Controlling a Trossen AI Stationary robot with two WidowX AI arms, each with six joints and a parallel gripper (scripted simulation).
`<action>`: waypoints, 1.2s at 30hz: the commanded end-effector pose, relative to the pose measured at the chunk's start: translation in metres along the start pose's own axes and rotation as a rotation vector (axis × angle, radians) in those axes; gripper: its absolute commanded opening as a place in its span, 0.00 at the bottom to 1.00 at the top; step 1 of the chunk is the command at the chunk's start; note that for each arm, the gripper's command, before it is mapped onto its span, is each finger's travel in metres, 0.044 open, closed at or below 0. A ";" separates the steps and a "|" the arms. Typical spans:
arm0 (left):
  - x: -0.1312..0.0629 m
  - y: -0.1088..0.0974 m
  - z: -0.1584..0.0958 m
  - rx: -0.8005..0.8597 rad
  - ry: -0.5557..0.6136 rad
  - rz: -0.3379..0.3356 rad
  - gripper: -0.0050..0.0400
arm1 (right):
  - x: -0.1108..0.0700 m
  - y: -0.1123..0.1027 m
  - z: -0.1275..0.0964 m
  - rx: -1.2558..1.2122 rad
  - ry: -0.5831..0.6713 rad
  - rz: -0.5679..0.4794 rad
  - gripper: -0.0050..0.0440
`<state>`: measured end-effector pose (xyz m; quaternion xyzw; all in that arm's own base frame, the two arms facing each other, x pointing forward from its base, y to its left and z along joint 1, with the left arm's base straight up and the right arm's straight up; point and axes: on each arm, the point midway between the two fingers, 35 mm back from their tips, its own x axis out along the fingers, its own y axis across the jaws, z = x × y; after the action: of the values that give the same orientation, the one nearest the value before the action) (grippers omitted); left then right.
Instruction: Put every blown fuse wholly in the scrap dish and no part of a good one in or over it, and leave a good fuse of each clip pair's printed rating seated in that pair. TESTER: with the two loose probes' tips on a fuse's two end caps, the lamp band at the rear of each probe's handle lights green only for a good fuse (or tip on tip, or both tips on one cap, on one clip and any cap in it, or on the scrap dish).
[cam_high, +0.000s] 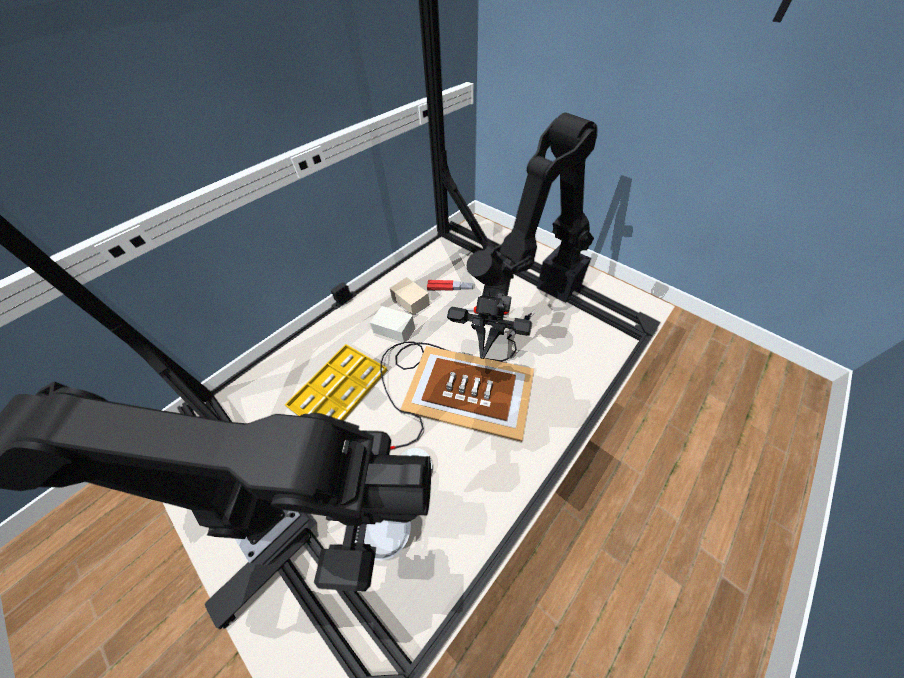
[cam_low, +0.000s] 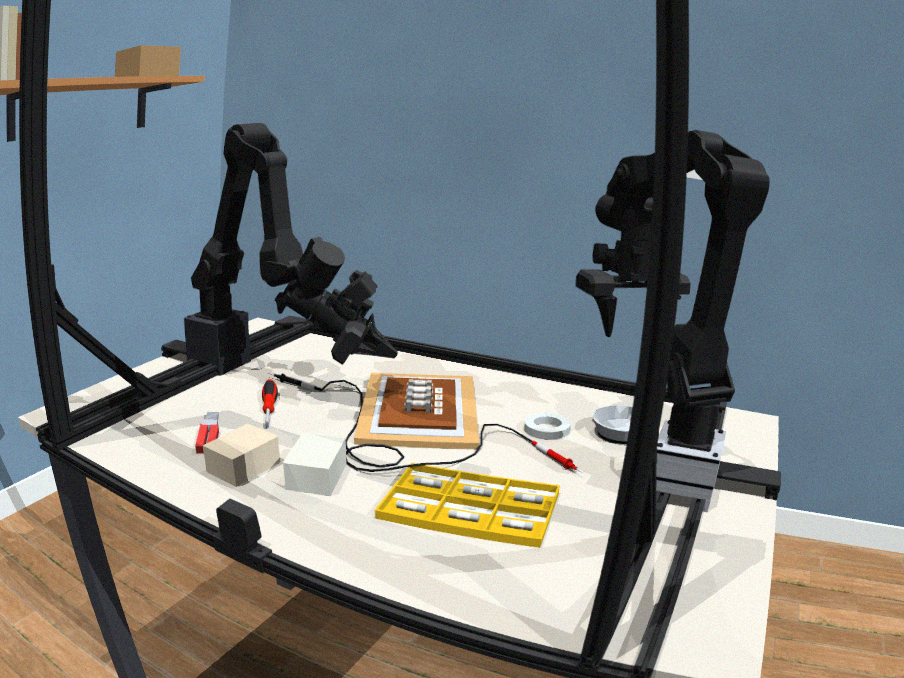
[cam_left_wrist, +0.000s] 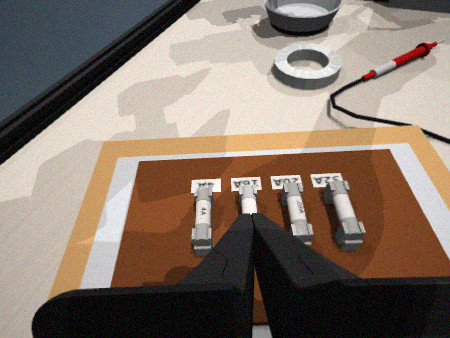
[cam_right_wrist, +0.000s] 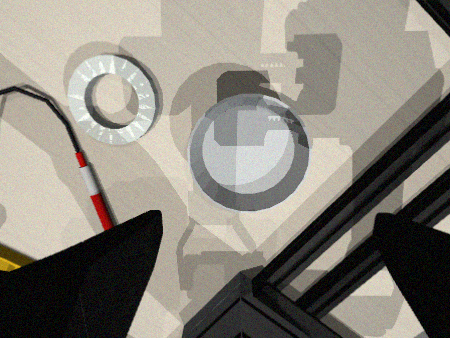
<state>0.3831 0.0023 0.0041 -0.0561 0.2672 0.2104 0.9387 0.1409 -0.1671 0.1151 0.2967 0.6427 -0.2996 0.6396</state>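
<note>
the left gripper is closed on nothing, near the fuse board, its four seated fuses ahead of and beside the tips in the wrist view. the right gripper is wide open above the scrap dish, the red probe beside one finger in its wrist view.

Blk arms; chunky joints; L base boxy blk.

- I'm counting four board fuses
- six tray fuses
- two probes
- two blocks
- one ring
- one dish
- one screwdriver
- one red-handled tool
- one tray
</note>
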 end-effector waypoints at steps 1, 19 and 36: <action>0.004 -0.006 0.012 -0.009 -0.045 -0.007 0.00 | -0.005 0.000 0.003 -0.001 -0.019 0.006 0.92; 0.010 -0.005 -0.001 -0.008 -0.038 -0.007 0.00 | -0.005 0.000 0.003 -0.001 -0.019 0.006 0.92; 0.024 -0.006 -0.022 -0.011 -0.042 -0.008 0.00 | -0.005 0.000 0.003 -0.001 -0.019 0.006 0.92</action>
<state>0.3879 0.0019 -0.0293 -0.0559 0.2554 0.2097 0.9422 0.1409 -0.1671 0.1151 0.2967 0.6427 -0.2995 0.6396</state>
